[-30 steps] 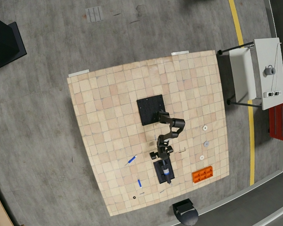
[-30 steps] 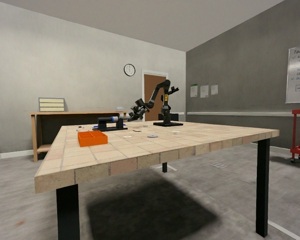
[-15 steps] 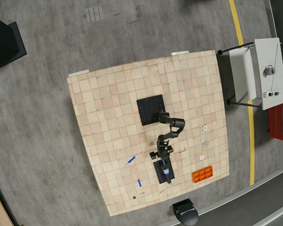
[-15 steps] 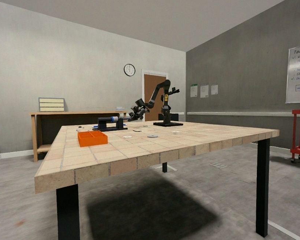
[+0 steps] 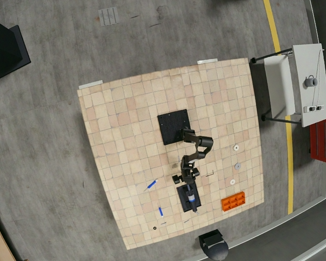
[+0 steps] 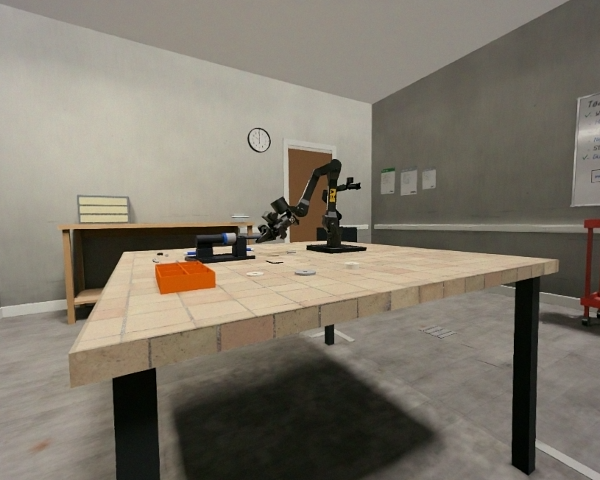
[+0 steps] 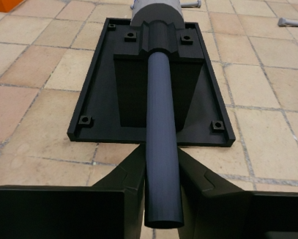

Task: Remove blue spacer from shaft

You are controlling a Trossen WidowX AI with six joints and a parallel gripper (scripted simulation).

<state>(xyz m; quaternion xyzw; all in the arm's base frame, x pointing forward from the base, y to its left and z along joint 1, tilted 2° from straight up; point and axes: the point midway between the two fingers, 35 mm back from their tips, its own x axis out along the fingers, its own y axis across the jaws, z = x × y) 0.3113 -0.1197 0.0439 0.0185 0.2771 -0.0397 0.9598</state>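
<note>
The dark shaft (image 7: pixel 162 139) runs from between my fingers through the small support block (image 7: pixel 157 92) of the black fixture base (image 7: pixel 151 84). My gripper (image 7: pixel 157 151) is shut on the shaft's near end, just outside the base edge. Behind the block a grey spacer (image 7: pixel 156 11) sits on the shaft. In the top view the fixture (image 5: pixel 187 198) lies below my gripper (image 5: pixel 187 179), with a blue spacer (image 5: pixel 192 200) and a light one on the shaft. In the exterior view the shaft assembly (image 6: pixel 222 238) is level above the base, and my gripper (image 6: pixel 266 233) holds its right end.
An orange bin (image 5: pixel 233 201) stands right of the fixture. Three loose washers (image 5: pixel 237 166) lie in a column at the right. Two blue-handled tools (image 5: pixel 152 184) and small bolts lie left of the fixture. The arm's black base plate (image 5: pixel 173 125) is at the table's middle.
</note>
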